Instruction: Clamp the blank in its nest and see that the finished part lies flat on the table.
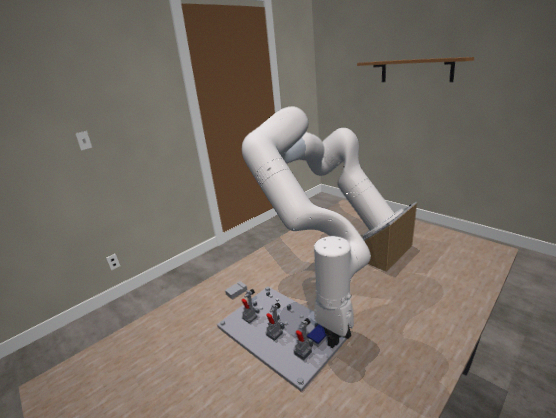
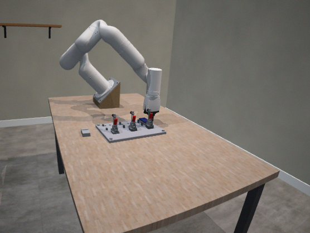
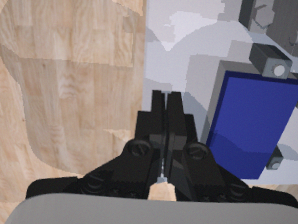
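Observation:
The blue blank point(image 1: 316, 334) lies in the nest at the near-right end of the grey fixture plate point(image 1: 280, 340), next to that nest's clamp point(image 1: 301, 340), whose red handle stands up. My gripper point(image 1: 341, 338) is shut and empty. It hangs low over the plate's edge beside the blank, on the side away from the clamp. In the wrist view the closed fingers point(image 3: 166, 99) point at bare plate, with the blank point(image 3: 256, 125) just to their right; I cannot tell whether they touch. The grey finished part point(image 1: 236, 289) lies on the table beyond the plate's far end.
Two more clamps point(image 1: 248, 309) point(image 1: 272, 325) with upright red handles stand at empty nests on the plate. The arm's wooden base block point(image 1: 392, 240) is at the back of the table. The table edge runs close by on the gripper's side point(image 2: 178, 117).

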